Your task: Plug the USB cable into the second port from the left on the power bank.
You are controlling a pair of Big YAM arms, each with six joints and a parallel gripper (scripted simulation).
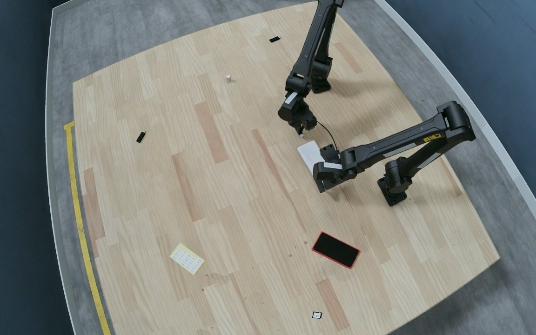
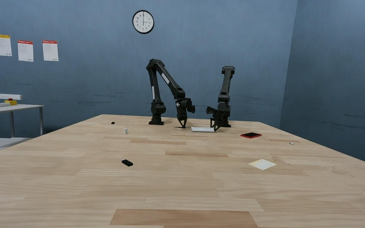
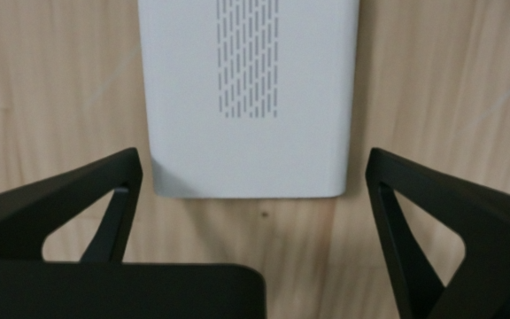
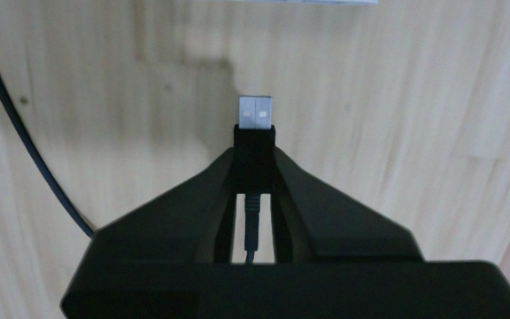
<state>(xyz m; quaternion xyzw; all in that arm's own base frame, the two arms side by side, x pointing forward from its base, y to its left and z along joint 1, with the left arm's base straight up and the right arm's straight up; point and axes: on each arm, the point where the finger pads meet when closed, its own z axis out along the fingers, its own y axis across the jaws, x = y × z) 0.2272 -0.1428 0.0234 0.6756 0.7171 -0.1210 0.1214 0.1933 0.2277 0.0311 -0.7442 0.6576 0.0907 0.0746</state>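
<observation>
A wide wooden surface [image 1: 236,183] [image 2: 178,175] fills most of the view from above. Two black arms stand along one side of it: my left arm [image 1: 403,145] [image 2: 225,90] reaches over a power bank, and my right arm [image 1: 309,54] [image 2: 168,79] reaches toward its other end.

My left hand [image 1: 323,181] [image 2: 214,127] [image 3: 253,160] is spread wide, one finger on each side of the power bank's near end, with slim gaps between. My right hand [image 1: 301,131] [image 2: 183,126] [image 4: 253,160] pinches the black housing of a USB plug.

A red-edged phone [image 1: 335,250] [image 2: 251,135] lies well apart from the arms. The white power bank [image 1: 311,153] [image 2: 203,129] [image 3: 251,146] [image 4: 317,2] lies flat, its top marked with rows of grey dashes.

A pale yellow sheet of printed labels [image 1: 187,258] [image 2: 262,164] lies farther off. The black cable [image 1: 330,134] [image 4: 29,143] curves away from my right hand; its other end is hidden from above.

Two small black sticks, one at the far side [image 1: 274,39] [image 2: 112,122] and one nearer the outside camera [image 1: 140,136] [image 2: 127,162], lie apart. A small white block [image 1: 228,78] [image 2: 125,131] stands upright, and a tiny memory card [image 1: 317,315] [image 2: 291,143] lies beyond the phone. The silver plug tip [image 1: 301,135] [image 4: 255,112] points at the power bank, near it but unplugged.
</observation>
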